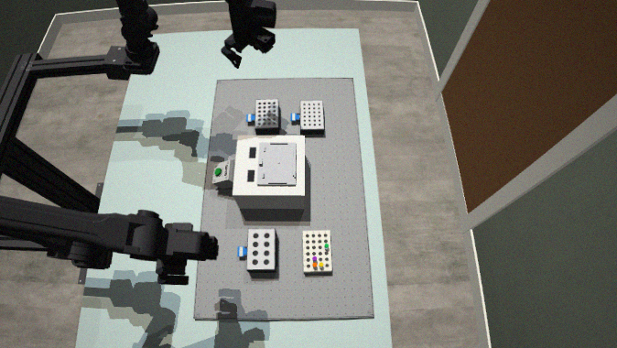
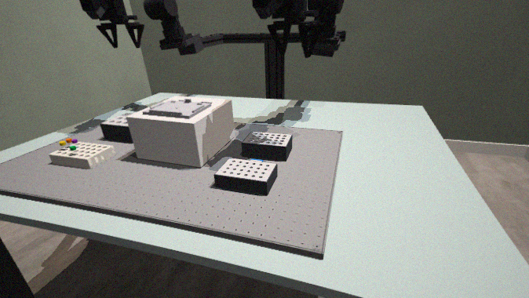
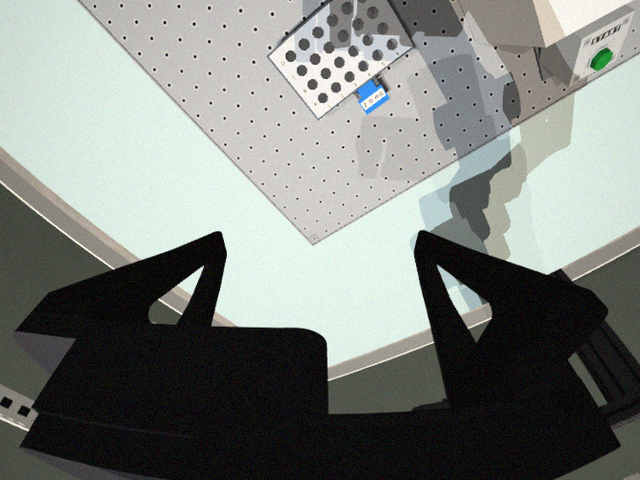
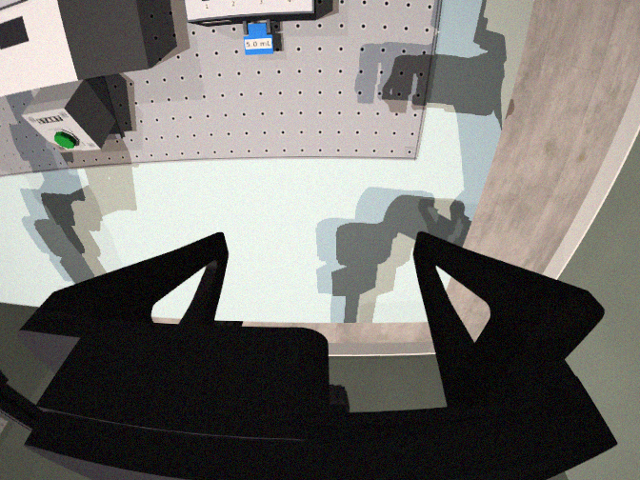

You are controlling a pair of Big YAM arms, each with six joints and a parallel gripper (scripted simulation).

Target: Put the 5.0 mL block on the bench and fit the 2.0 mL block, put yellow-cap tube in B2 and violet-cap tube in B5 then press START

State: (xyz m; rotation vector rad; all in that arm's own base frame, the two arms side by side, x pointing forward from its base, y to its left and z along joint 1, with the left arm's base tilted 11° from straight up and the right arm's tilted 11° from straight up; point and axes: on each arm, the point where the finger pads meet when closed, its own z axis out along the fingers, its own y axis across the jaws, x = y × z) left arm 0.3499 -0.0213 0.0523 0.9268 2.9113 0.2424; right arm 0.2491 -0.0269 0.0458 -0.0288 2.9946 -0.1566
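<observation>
The mixer [image 1: 270, 190] [image 2: 165, 141] has a bare plate [image 1: 276, 164] [image 2: 176, 106]. The 5.0 mL block [image 1: 261, 249] [image 2: 114, 133] stands on the bench, its lever label readable in the right wrist view. The 2.0 mL block [image 1: 261, 130] [image 2: 267, 151] [image 3: 321, 110] stands flat on the mixer's other side. The yellow-capped tube [image 1: 321, 265] [image 2: 62, 143] and violet-capped tube [image 1: 314, 258] [image 2: 74, 140] stand in the rack [image 1: 318, 271] [image 2: 71, 160]. My left gripper [image 3: 320, 241] [image 2: 295, 54] is open and empty, high beyond the 2.0 mL block. My right gripper [image 4: 320, 242] [image 2: 126, 46] is open and empty, in front of the 5.0 mL block.
Another small-bore block [image 1: 312, 131] [image 2: 241, 185] stands beside the 2.0 mL block; its label is unreadable. Orange-capped [image 1: 315, 265] and green-capped [image 1: 327, 246] tubes share the rack. The green START button [image 1: 218, 171] [image 3: 601, 59] [image 4: 66, 139] sits on a box at the mixer's front.
</observation>
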